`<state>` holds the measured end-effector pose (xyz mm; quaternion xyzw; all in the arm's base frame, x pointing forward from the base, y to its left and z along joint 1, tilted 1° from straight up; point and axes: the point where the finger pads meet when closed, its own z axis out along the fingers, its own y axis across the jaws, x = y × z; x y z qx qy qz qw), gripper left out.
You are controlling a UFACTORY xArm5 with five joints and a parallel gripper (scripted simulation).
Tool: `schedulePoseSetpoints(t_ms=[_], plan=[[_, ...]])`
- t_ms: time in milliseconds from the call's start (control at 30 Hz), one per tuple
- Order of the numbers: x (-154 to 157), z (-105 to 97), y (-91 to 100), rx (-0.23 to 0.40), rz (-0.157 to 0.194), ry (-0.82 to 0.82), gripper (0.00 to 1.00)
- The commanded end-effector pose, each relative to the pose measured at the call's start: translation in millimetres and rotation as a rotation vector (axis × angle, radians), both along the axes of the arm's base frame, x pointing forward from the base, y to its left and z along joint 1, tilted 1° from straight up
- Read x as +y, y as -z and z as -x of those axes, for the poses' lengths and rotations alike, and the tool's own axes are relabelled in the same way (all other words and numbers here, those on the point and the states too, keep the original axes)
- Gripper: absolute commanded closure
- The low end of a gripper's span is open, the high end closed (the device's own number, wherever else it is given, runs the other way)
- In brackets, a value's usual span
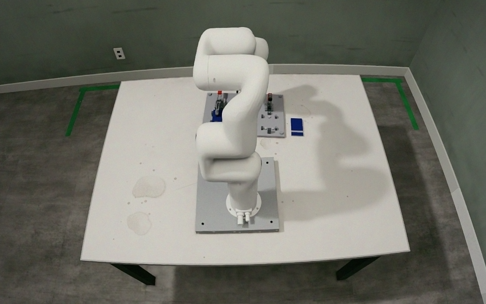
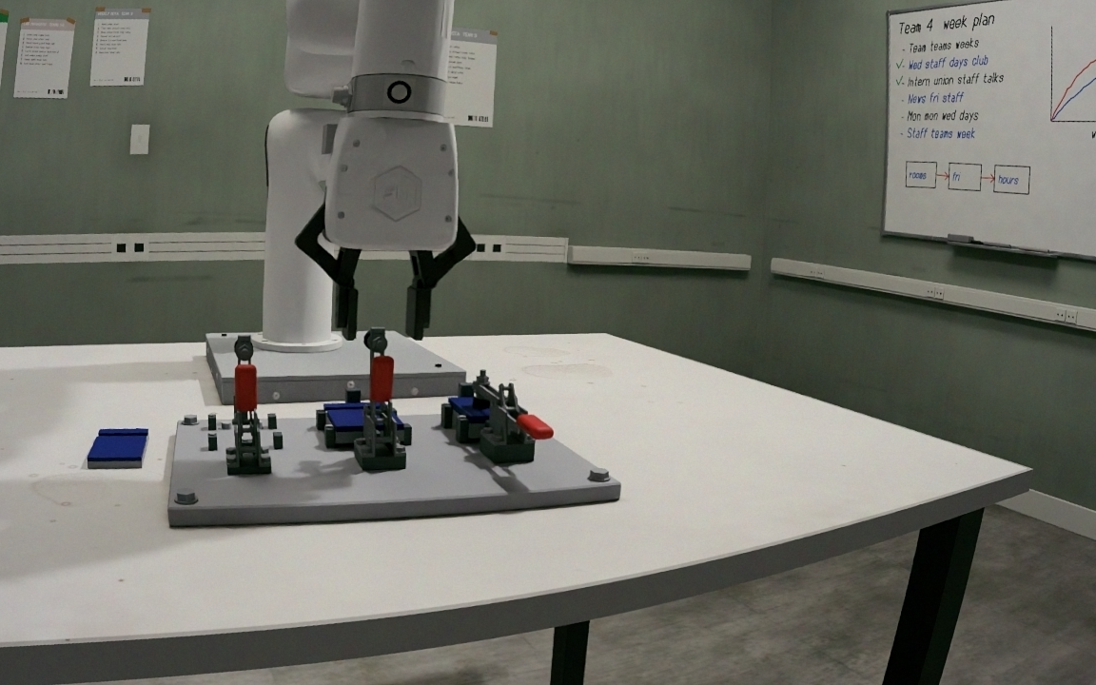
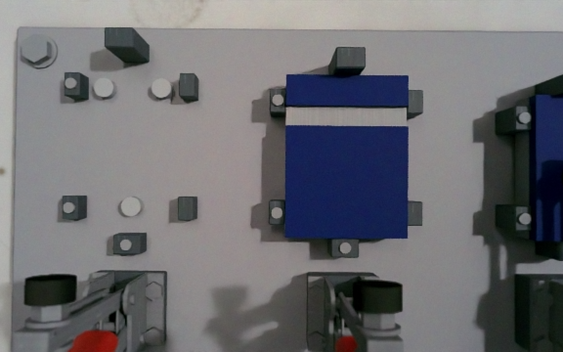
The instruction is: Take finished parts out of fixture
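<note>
Black two-fingered gripper (image 2: 381, 323) hanging half open, holding nothing. Directly below, flat blue slotted part (image 3: 346, 156) seated in grey fixture plate (image 2: 450, 485), red-handled toggle clamp (image 2: 381, 400) raised
</note>
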<state>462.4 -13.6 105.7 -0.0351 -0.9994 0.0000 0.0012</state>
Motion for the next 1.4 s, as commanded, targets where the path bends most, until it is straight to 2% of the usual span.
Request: schedulePoseSetpoints(t_ms=[0,1067,1367], plan=[[0.0,-1.3,-1.6,-0.004,0.000,0.000,0.00],[0.1,0.1,6.7,-0.004,0.000,0.000,0.00],[1.2,15.2,6.7,-0.004,0.000,0.000,0.00]])
